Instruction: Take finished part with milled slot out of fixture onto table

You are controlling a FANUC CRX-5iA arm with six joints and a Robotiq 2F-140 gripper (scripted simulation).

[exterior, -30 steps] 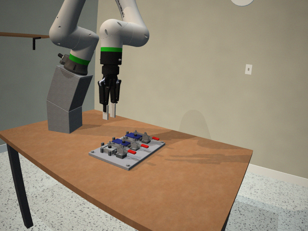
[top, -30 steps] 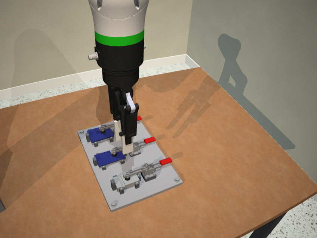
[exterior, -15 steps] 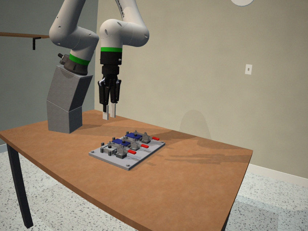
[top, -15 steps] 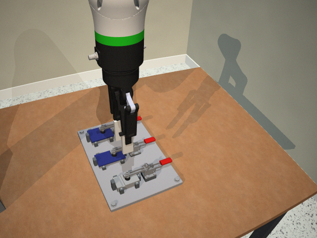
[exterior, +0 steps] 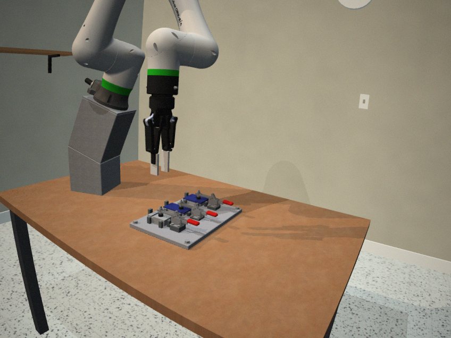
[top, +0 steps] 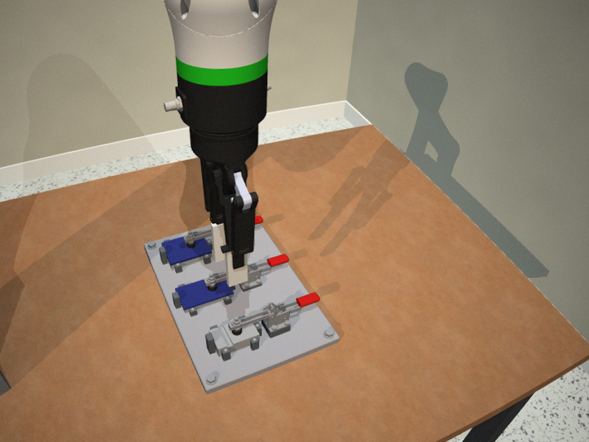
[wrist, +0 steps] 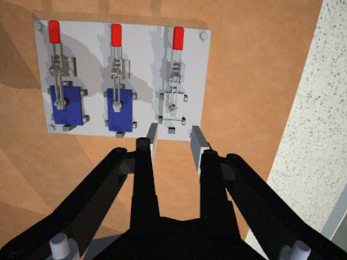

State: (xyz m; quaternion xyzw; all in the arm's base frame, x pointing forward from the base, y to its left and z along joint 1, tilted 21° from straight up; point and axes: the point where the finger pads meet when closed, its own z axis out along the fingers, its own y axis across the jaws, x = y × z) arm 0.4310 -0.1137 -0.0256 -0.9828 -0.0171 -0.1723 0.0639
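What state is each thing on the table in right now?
End effector: partly closed, empty, high above the table.
Far blank: in its nest, clamp bar on it.
Middle blank: in its nest, clamp bar on it.
Finished part: in its nest, clamp bar over it.
Clamp handles: all three lying low, pointing the same way.
Fixture plate: flat on the table.

The grey slotted part [top: 236, 338] is sitting clamped in its nest; two blue blanks [top: 186, 250] [top: 199, 292] (also clamped) are lying flat.
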